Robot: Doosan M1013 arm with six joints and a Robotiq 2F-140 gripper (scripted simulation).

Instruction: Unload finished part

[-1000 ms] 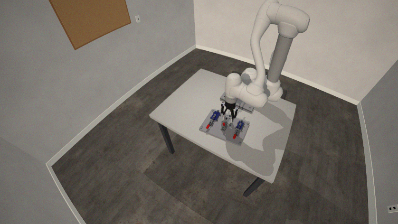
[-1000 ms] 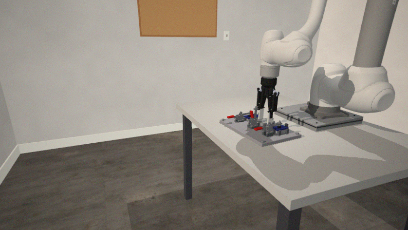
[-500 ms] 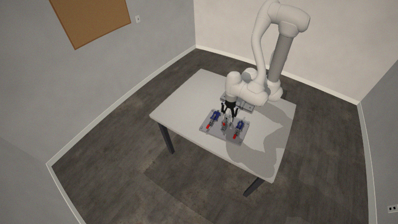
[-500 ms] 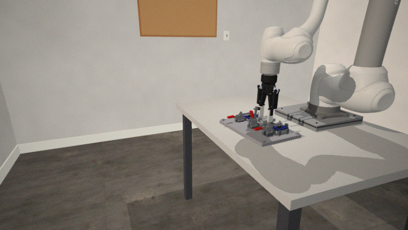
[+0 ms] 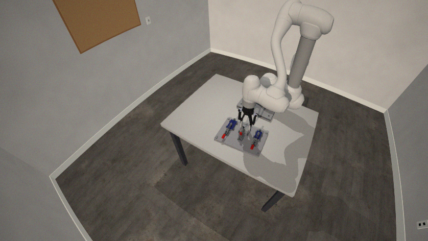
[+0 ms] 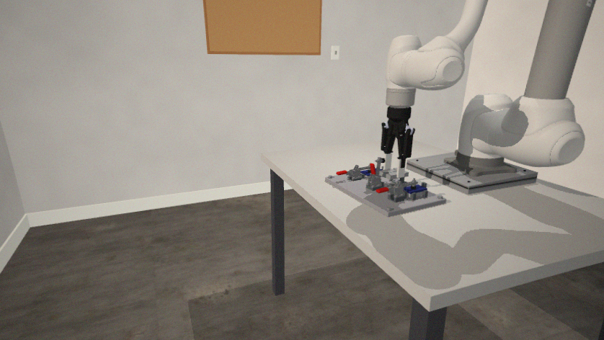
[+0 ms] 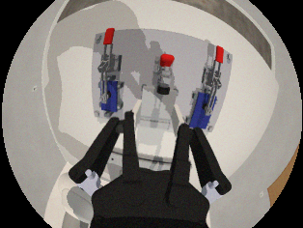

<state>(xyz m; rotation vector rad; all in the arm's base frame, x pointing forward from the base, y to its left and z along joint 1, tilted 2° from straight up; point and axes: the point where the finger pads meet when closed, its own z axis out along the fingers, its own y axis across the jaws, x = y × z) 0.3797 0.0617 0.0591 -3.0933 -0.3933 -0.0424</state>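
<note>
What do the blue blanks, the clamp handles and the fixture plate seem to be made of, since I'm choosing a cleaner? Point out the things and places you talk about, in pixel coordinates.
Blue blanks (image 7: 112, 90) (image 7: 199, 115): probably metal; the even blue coat hides what is beneath.
Clamp handles (image 7: 109, 36) (image 7: 219, 54): likely plastic or rubber grips, judging by their solid bright red.
Fixture plate (image 5: 236, 144) (image 6: 359, 191) (image 7: 137, 40): perhaps machined metal, smooth, matt grey.

The claw (image 5: 244, 127) (image 6: 394, 171) (image 7: 156, 108) has risen slightly, lifting the finished part (image 5: 245, 124) (image 6: 393, 172) (image 7: 156, 107) with it.
</note>
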